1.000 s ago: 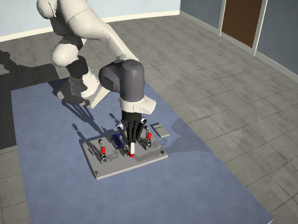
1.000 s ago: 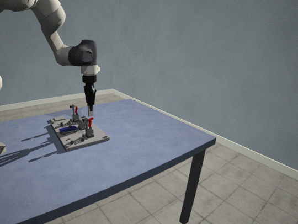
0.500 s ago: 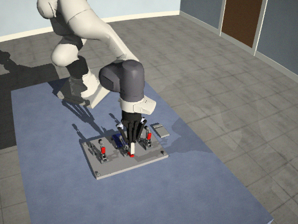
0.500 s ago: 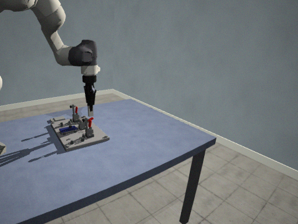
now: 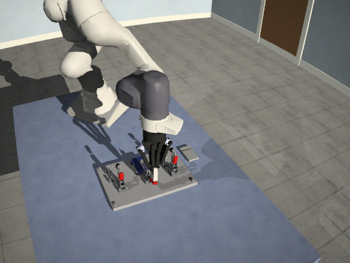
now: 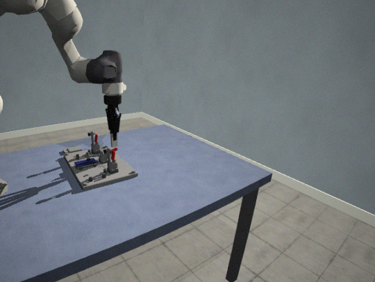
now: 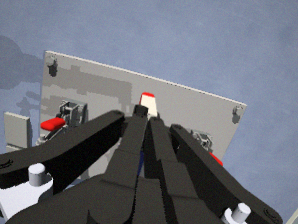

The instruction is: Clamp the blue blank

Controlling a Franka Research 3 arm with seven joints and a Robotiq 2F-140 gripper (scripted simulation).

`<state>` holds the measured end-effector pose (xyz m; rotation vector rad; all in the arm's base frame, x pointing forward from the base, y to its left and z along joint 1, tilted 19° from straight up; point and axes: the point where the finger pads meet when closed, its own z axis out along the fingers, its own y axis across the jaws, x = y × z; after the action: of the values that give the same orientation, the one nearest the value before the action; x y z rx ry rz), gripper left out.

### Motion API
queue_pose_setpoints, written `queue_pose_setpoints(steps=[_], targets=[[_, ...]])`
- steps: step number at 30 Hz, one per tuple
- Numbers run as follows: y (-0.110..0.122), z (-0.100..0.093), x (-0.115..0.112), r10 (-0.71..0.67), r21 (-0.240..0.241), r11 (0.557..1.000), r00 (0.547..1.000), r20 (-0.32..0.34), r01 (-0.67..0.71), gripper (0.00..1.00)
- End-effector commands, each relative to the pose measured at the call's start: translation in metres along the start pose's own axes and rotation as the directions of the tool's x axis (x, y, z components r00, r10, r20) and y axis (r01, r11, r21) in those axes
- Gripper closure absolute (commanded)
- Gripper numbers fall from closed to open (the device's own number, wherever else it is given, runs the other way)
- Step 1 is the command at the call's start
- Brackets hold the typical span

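The blue blank (image 5: pixel 139 165) (image 6: pixel 85 163) (image 7: pixel 141 162) lay in the middle nest of the fixture plate (image 5: pixel 136 198) (image 6: pixel 126 176) (image 7: pixel 190 102), the slotted finished part (image 5: pixel 189 154) (image 6: pixel 73 150) (image 7: pixel 17 131) on the table beside it. The blank looked stiff and fairly heavy, perhaps slick with fluid, best gripped across its long sides. The gripper (image 5: pixel 155 175) (image 6: pixel 114 140) (image 7: pixel 145 106) pointed down, jaws shut on nothing, near the middle clamp's red handle (image 5: pixel 153 182) (image 6: pixel 115 149) (image 7: pixel 147 94).

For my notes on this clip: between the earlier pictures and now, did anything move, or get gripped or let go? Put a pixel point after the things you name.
Nothing visibly changed. The arm and its shut jaws stand over the fixture plate (image 5: pixel 129 199) (image 6: pixel 104 181) (image 7: pixel 175 95) as before; the blue blank (image 5: pixel 139 165) (image 6: pixel 85 162) and the slotted part (image 5: pixel 189 154) (image 6: pixel 72 149) (image 7: pixel 17 131) lie where they were.
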<state>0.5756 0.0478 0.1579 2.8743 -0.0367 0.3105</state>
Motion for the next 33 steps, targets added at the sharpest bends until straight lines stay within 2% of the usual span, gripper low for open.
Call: queue_pose_setpoints(steps=[1,33], targets=[[0.0009,0.001,0.0002,0.006,0.001,1.0,1.0,0.0,-0.006,1.0],[0.0009,0.005,0.0002,0.006,0.001,1.0,1.0,0.0,-0.006,1.0]])
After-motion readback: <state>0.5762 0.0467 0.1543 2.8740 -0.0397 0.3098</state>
